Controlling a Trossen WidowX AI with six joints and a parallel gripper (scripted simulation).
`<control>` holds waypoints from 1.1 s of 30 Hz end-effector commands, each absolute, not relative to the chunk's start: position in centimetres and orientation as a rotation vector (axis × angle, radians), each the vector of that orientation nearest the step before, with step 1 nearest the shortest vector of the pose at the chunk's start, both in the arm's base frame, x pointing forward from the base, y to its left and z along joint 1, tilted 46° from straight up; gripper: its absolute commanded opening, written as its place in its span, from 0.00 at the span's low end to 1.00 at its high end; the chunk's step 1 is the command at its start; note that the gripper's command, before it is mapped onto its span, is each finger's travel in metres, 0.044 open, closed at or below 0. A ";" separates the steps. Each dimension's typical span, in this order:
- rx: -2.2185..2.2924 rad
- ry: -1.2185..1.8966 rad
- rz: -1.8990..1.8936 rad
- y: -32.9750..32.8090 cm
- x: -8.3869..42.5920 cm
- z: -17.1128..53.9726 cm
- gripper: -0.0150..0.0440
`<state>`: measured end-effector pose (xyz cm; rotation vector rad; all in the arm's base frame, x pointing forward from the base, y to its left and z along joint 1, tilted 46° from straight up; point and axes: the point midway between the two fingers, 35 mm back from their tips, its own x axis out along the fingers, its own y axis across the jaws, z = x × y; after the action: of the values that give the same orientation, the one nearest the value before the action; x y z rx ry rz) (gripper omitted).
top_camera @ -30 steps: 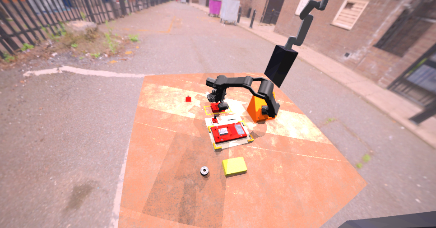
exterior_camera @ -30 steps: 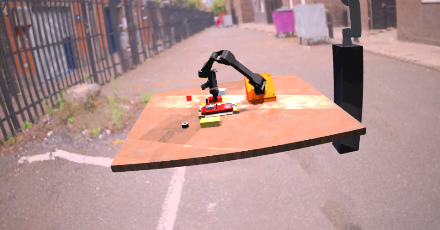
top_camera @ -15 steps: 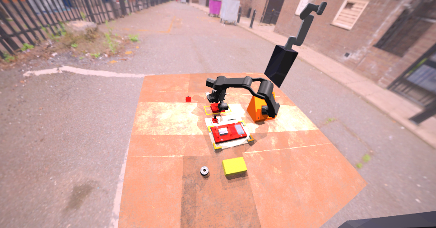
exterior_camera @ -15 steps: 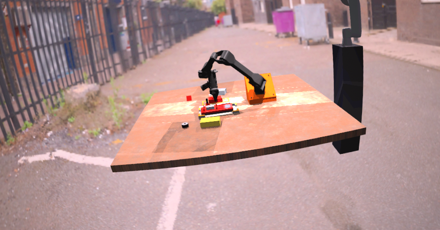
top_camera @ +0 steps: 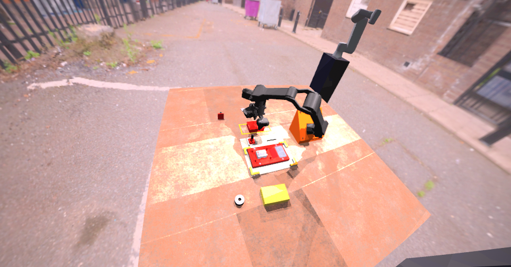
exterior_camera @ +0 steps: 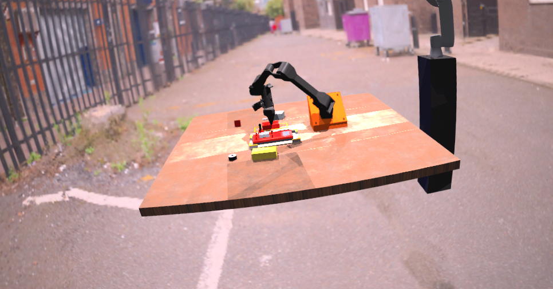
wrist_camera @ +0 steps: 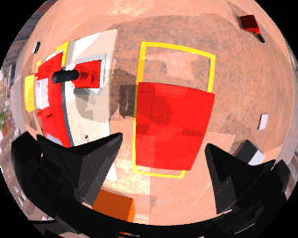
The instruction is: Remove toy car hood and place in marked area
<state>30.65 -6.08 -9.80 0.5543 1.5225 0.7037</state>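
Observation:
The red hood (top_camera: 252,126) (exterior_camera: 269,126) (wrist_camera: 174,122) lies flat within the yellow outline of the marked area (top_camera: 246,133) (wrist_camera: 141,66). In the wrist view it covers the nearer part and hides much of the outline's right line. My gripper (top_camera: 262,122) (exterior_camera: 271,119) (wrist_camera: 166,143) is open over the hood, low down, with one finger on each side and a visible gap to it in the wrist view. The toy car (top_camera: 268,160) (wrist_camera: 56,124) sits beside the area, with a pale block showing on its red body and no hood on it.
A red piece with a black lever (top_camera: 251,141) (wrist_camera: 90,74) stands between car and area. A white board (top_camera: 271,168) with yellow corners holds the car. A yellow block (top_camera: 274,194), a ring (top_camera: 236,200), a small red block (top_camera: 220,116) and an orange base (top_camera: 302,129) stand around.

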 end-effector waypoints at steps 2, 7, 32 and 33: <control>0.542 1.493 0.688 -10.2 31.3 -6.2 1.00; 0.542 1.493 0.688 -10.2 31.3 -6.2 1.00; 0.542 1.493 0.688 -10.2 31.3 -6.2 1.00; 0.542 1.493 0.688 -10.2 31.3 -6.2 1.00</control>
<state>31.22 -9.92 -6.30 0.5511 1.4958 0.6897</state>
